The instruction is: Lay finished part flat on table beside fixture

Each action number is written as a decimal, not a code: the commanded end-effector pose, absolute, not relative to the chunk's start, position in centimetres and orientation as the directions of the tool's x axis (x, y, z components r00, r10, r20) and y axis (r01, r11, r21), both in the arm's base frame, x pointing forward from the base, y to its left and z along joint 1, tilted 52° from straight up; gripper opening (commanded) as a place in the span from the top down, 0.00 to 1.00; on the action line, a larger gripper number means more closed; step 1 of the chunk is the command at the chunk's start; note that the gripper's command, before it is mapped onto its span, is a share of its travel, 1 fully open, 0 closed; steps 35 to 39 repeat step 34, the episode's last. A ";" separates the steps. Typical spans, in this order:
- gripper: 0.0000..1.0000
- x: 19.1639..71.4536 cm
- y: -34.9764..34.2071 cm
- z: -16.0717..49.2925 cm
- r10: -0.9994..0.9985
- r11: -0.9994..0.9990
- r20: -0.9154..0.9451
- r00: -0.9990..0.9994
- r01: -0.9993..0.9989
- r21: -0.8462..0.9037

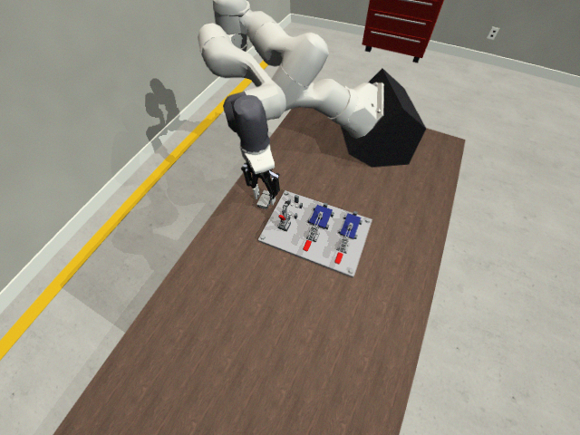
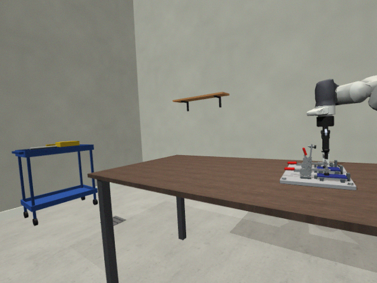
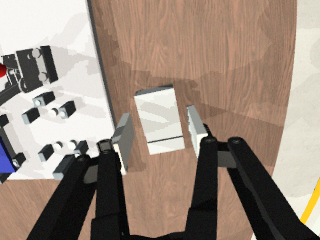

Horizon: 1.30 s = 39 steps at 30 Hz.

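The finished part [image 1: 264,201] [image 3: 159,122], a small grey block with a thin slot line, lies flat on the wooden table [image 1: 225,327] just off the fixture's edge. My gripper [image 1: 265,191] [image 3: 159,120] [image 2: 325,157] is open, its fingers straddling the part with a gap on each side. The grey fixture plate [image 1: 281,243] [image 2: 304,181] [image 3: 40,20] has an empty near station whose clamp [image 1: 283,217] [image 2: 304,151] has its red handle raised. Two blue blanks [image 1: 320,214] [image 1: 350,223] stay clamped in the other two stations. In the exterior view the part is hidden behind the fixture.
The arm's black base [image 1: 389,126] stands at the table's far end. A red drawer cabinet [image 1: 402,23] is on the floor beyond. A blue cart [image 2: 55,176] and a wall shelf [image 2: 201,96] are away from the table. The table's edge runs close beside the part.
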<state>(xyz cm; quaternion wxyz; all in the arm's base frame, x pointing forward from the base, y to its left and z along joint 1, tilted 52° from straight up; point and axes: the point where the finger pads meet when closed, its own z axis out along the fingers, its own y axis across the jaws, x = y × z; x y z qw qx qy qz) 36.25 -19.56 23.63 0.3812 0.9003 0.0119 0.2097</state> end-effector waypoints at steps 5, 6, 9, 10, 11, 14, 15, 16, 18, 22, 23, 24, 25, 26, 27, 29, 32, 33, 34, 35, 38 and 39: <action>0.60 37.4 -21.9 20.4 0.186 -0.711 0.372 0.909 -0.137 0.690; 0.60 37.4 -21.9 20.4 0.186 -0.711 0.372 0.909 -0.137 0.690; 0.60 37.4 -21.9 20.4 0.186 -0.711 0.372 0.909 -0.137 0.690; 0.60 37.4 -21.9 20.4 0.186 -0.711 0.372 0.909 -0.137 0.690; 0.60 37.4 -21.9 20.4 0.186 -0.711 0.372 0.909 -0.137 0.690; 0.60 37.4 -21.9 20.4 0.186 -0.711 0.372 0.909 -0.137 0.690; 0.60 37.4 -21.8 20.5 0.186 -0.710 0.372 0.909 -0.137 0.690; 0.60 37.3 -21.8 20.5 0.186 -0.710 0.372 0.909 -0.137 0.690; 0.60 37.3 -21.8 20.6 0.186 -0.710 0.372 0.909 -0.137 0.690; 0.60 37.2 -21.6 20.7 0.186 -0.711 0.372 0.909 -0.137 0.690; 0.60 37.1 -21.3 20.9 0.181 -0.712 0.372 0.910 -0.139 0.688; 0.60 36.9 -21.1 21.1 0.178 -0.714 0.370 0.912 -0.140 0.687; 0.60 36.7 -20.8 21.4 0.175 -0.714 0.368 0.913 -0.140 0.686; 0.60 36.6 -20.5 21.7 0.173 -0.714 0.366 0.915 -0.140 0.686; 0.60 36.4 -20.1 22.0 0.171 -0.714 0.364 0.916 -0.139 0.686; 0.60 36.0 -19.5 22.6 0.167 -0.714 0.360 0.918 -0.139 0.686; 0.60 35.4 -18.5 23.5 0.165 -0.714 0.356 0.920 -0.138 0.686; 0.60 35.3 -18.2 23.8 0.164 -0.714 0.356 0.920 -0.138 0.686; 0.60 35.1 -17.9 24.0 0.164 -0.714 0.356 0.920 -0.138 0.686; 0.60 35.1 -17.9 24.0 0.164 -0.714 0.356 0.920 -0.138 0.686; 0.60 35.1 -17.9 24.0 0.164 -0.714 0.356 0.920 -0.138 0.686; 0.60 35.1 -17.9 24.0 0.164 -0.714 0.356 0.920 -0.138 0.686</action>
